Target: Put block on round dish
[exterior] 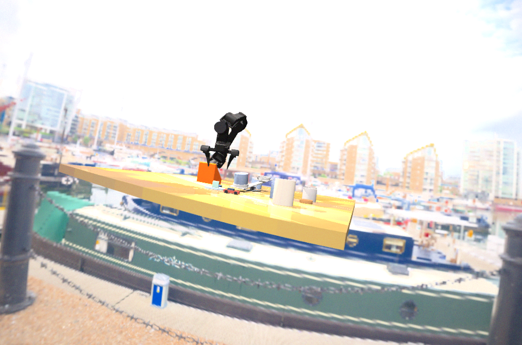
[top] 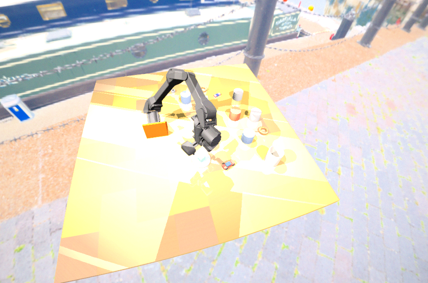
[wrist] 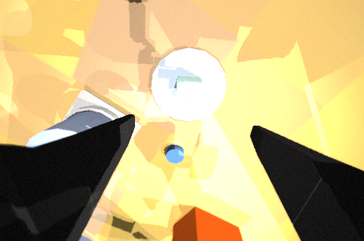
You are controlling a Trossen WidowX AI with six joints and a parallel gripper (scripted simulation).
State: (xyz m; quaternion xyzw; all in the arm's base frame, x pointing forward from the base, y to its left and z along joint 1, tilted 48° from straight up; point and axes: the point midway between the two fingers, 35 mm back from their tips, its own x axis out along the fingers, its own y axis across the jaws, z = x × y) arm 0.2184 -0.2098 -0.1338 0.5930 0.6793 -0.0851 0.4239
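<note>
The block (wrist: 181, 83) lies on the dish (wrist: 205, 101) on a yellow worktop (top: 138, 203) by a canal quay, the end effector (wrist: 191, 135) above, wide and empty.

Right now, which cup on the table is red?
The red cup beside the white cup, top view; the others are blue, grey, white or cream.

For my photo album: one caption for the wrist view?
Open gripper above the pale block resting on the round white dish.
</note>
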